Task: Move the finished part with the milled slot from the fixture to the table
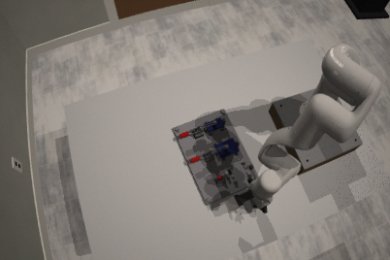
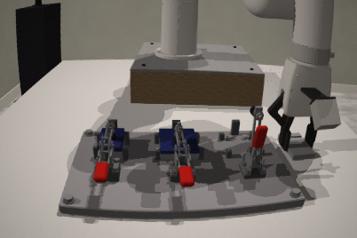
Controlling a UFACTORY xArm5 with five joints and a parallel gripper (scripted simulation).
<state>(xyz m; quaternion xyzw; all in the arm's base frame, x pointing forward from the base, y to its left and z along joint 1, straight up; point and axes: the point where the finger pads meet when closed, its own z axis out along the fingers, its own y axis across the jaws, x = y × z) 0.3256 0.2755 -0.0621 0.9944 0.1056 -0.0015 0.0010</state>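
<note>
The grey fixture plate (image 2: 178, 178) holds two blue blanks (image 2: 111, 138) (image 2: 178, 140). Each blank sits in its nest under a clamp whose red handle (image 2: 101, 171) (image 2: 186, 176) is folded down. The third clamp (image 2: 259, 136) stands open with its red handle upright, and its nest looks empty. My gripper (image 2: 297, 136) hangs just past the plate's right edge, low over the table. It is shut on the grey finished part (image 2: 297, 140), which the fingers mostly hide. In the overhead view the gripper (image 1: 254, 204) is at the plate's (image 1: 213, 161) near right corner.
The arm's wood-sided base block (image 2: 197, 81) stands right behind the fixture. A dark cabinet (image 2: 37, 41) stands off the table at the far left. The table runs wide to the left of the plate (image 1: 121, 161).
</note>
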